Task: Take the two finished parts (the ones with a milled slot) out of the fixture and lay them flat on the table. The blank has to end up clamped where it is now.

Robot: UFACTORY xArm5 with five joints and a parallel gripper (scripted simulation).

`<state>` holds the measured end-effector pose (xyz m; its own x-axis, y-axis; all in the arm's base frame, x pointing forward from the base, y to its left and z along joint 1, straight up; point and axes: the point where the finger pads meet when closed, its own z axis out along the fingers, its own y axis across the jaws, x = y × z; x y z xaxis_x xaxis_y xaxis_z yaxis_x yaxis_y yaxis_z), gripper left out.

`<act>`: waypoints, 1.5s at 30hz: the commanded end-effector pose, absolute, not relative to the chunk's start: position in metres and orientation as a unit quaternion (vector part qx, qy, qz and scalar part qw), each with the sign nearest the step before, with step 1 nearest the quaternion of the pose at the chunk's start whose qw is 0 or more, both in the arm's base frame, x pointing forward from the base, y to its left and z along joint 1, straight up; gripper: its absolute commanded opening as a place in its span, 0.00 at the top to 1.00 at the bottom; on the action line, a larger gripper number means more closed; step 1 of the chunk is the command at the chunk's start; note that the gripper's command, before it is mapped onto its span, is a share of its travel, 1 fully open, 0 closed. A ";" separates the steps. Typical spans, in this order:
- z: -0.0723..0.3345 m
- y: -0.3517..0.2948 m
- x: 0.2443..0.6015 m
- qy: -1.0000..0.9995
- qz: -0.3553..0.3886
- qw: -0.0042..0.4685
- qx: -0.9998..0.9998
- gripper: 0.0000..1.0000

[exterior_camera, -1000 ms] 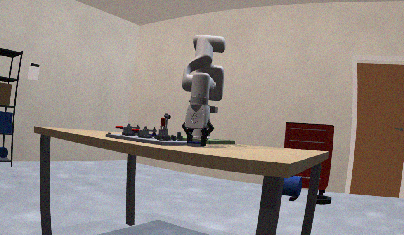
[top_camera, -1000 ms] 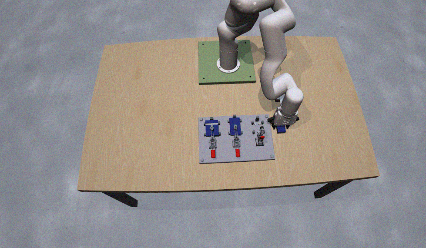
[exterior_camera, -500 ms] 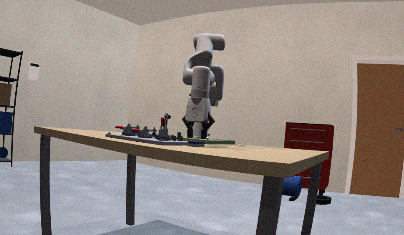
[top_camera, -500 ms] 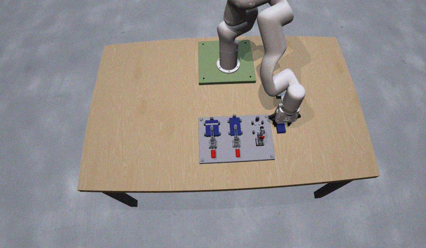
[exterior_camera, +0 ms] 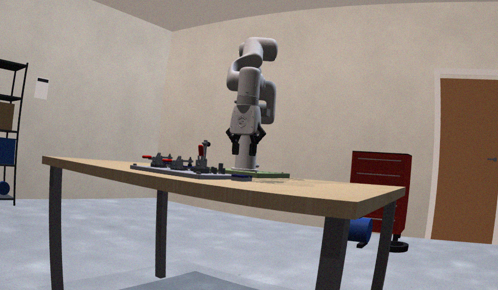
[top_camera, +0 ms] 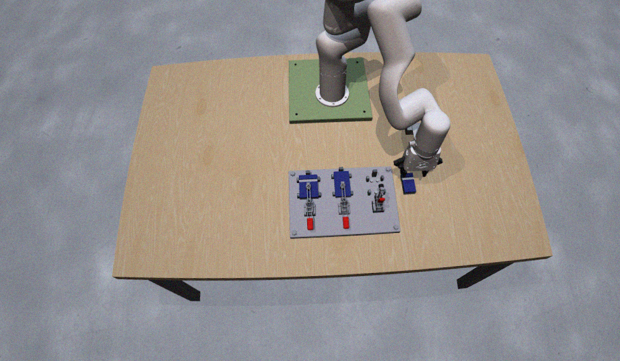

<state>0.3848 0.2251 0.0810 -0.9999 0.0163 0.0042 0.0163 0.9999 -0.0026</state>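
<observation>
A wooden table (top_camera: 204, 170) carries a grey fixture plate (top_camera: 298, 228), a green base plate (top_camera: 303, 112), and 1 blue part (top_camera: 408, 184) lying flat.

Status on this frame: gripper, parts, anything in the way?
Gripper open, empty, above table. One slotted part flat beside fixture; two blue parts clamped, right clamp open. Nothing in the way.

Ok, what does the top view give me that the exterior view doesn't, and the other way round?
Only the top view shows two blue parts still under closed clamps and the third station vacant. Only the exterior view shows the open gripper raised well above the table, plus the raised clamp lever. Both show the fixture plate and the removed blue part lying flat beside it.
</observation>
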 end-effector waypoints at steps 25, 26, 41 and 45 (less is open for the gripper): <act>0.101 0.226 0.386 -1.000 0.000 0.001 -0.008 0.31; 0.101 0.226 0.386 -1.000 0.000 0.001 -0.008 0.52; 0.141 0.226 0.386 -1.000 0.000 0.001 -0.008 0.52; 0.163 0.226 0.386 -1.000 0.000 0.001 -0.008 0.52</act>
